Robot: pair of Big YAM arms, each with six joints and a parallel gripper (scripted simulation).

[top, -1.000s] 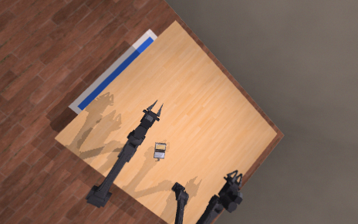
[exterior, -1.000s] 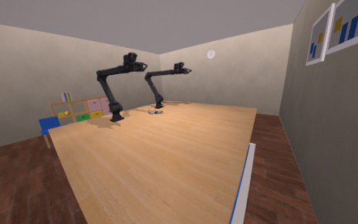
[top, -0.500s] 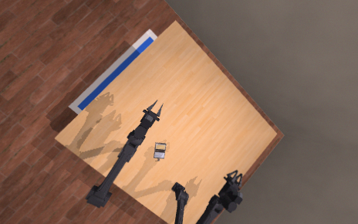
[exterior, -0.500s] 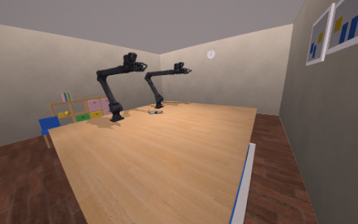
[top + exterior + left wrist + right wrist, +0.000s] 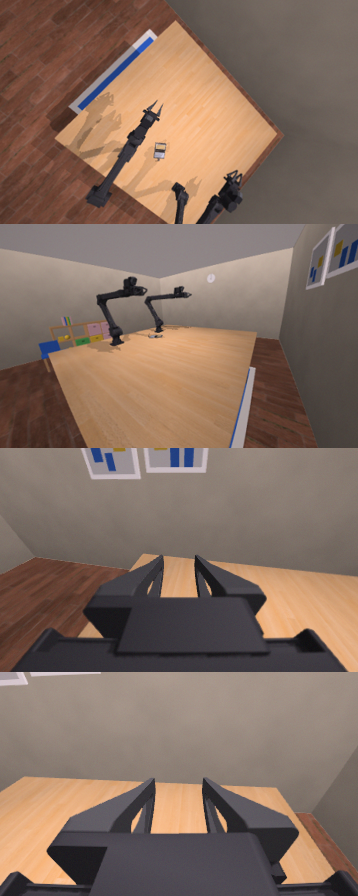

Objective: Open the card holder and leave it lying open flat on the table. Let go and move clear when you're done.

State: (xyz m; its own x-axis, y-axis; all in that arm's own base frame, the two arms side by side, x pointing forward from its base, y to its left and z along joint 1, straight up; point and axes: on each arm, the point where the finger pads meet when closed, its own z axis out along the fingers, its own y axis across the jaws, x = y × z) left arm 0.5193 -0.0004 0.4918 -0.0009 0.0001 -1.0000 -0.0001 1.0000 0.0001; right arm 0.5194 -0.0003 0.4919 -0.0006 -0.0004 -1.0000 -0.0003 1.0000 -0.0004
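Note:
The card holder lies on the wooden table with its two panels spread apart, one yellowish and one grey; it shows small and far off in the exterior view. My left gripper hangs high above the table beyond the holder, with its fingers apart and nothing between them. My right gripper is raised near the table's edge, well away from the holder, also with its fingers apart and empty. In the exterior view the right gripper is the nearer one and the left gripper the farther. Neither wrist view shows the holder.
A long grey and blue board stands along one table edge. A shelf with coloured bins and a blue chair stand on the floor behind the arm bases.

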